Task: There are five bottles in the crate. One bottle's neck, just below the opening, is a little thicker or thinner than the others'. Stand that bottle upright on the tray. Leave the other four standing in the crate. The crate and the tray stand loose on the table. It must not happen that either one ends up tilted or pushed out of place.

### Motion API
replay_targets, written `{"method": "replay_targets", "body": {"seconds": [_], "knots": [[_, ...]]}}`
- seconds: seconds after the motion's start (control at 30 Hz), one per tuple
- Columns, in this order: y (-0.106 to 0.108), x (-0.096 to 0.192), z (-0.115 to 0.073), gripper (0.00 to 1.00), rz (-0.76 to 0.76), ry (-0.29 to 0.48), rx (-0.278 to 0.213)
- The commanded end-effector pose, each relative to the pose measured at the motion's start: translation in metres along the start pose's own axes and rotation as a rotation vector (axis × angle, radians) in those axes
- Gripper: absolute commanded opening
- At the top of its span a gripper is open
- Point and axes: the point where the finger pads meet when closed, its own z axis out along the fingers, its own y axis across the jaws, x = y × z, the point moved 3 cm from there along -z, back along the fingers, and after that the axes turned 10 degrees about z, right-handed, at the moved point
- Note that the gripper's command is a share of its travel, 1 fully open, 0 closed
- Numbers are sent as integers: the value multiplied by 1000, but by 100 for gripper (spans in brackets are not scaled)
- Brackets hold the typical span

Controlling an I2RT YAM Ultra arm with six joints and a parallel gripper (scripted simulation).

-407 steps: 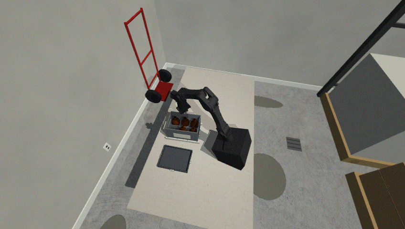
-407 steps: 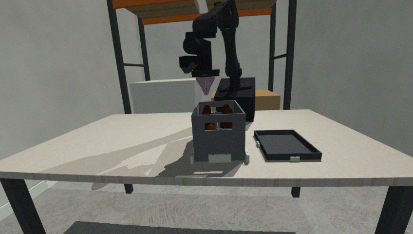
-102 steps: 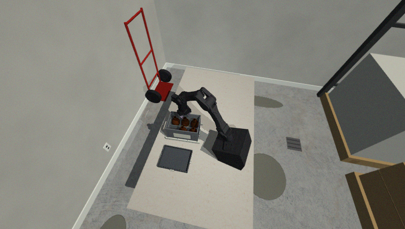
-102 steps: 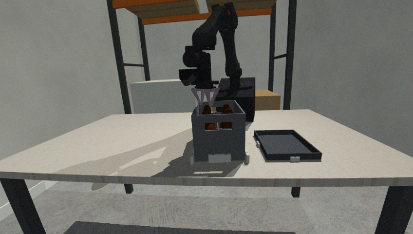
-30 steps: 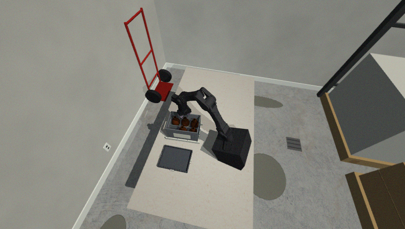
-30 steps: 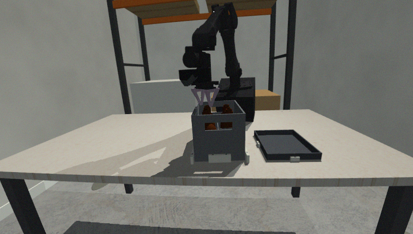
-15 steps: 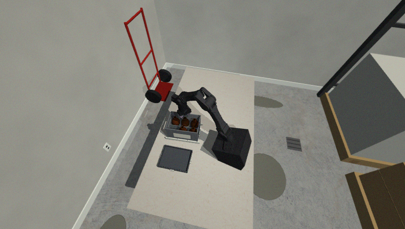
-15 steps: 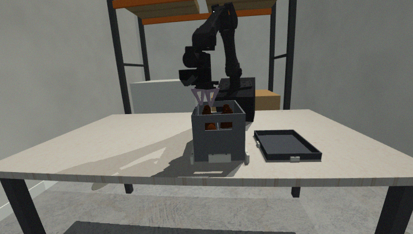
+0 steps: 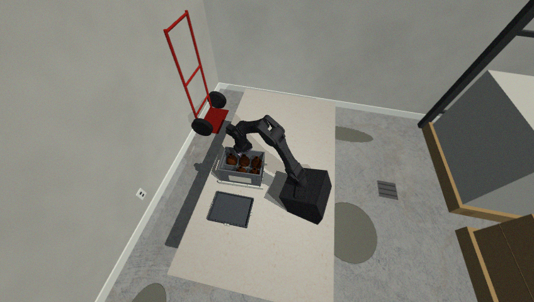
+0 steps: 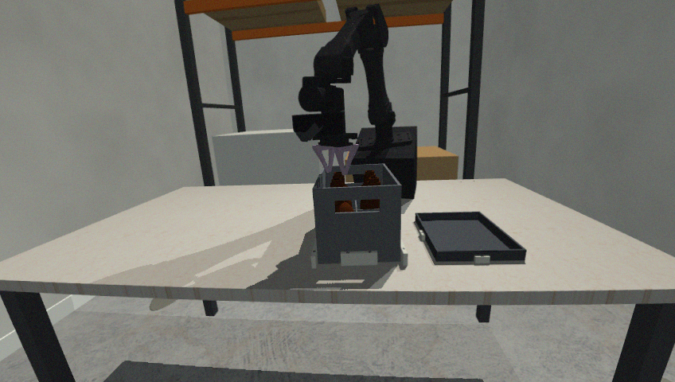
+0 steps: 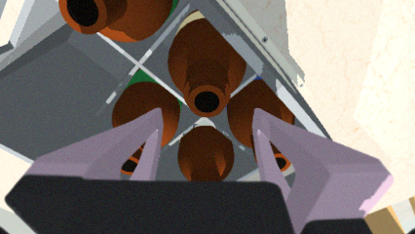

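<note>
The grey divided crate (image 10: 355, 231) is holding five brown glossy bottles (image 11: 207, 68), all standing in its cells on the counter (image 10: 189, 227). The hand (image 11: 207, 129) is hovering half open over them, gripping nothing, while the flat dark tray (image 10: 474, 255) is sitting bare beside the crate.
</note>
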Motion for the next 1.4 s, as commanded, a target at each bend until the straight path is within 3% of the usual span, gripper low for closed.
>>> {"method": "replay_targets", "body": {"seconds": [0.0, 0.03, 0.27, 0.5, 0.57, 0.6, 0.73, 0.9, 1.03, 1.13, 1.17, 1.37], "knots": [[6, -13, -8, 61, 2, -47, -19], [8, -14, -15, 61, 0, -65, -29], [1, -2, 6, 61, 3, -14, -1], [4, -4, 13, 61, -1, -18, -5], [4, -4, 13, 61, -1, -18, -5], [3, -7, 2, 61, 3, -46, -18], [0, 0, 23, 61, 5, -3, 5], [6, -6, 18, 61, -2, -33, -14], [-1, 0, 33, 61, 5, -2, 6], [1, -2, 32, 61, 4, -10, 2], [9, -12, 14, 61, -2, -61, -28], [3, -2, 34, 61, 0, -14, -2]]}}
